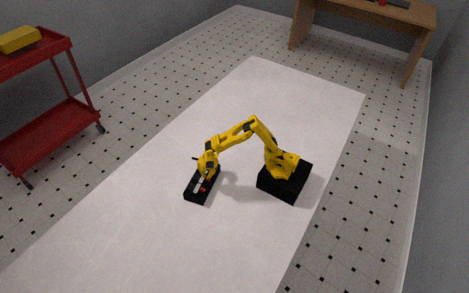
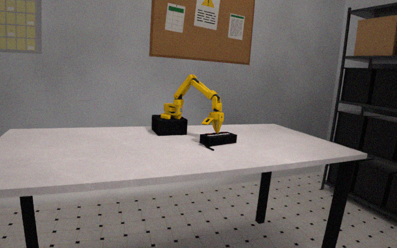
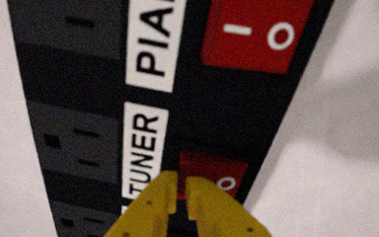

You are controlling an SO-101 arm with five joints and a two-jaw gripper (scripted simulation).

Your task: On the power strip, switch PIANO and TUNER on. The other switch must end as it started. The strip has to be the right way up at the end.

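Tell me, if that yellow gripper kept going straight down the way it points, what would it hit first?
Most likely the red TUNER switch on the power strip. The shut gripper points down at its "I" side, though whether they already touch is unclear.

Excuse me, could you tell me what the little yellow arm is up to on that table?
The arm is working on a black power strip lying face up on the white table. Its gripper is shut, holds nothing, and points straight down, with its tip over the "I" end of the red TUNER switch, apparently to press it; contact cannot be confirmed. The PIANO switch is one place further along the strip, with nothing touching it.
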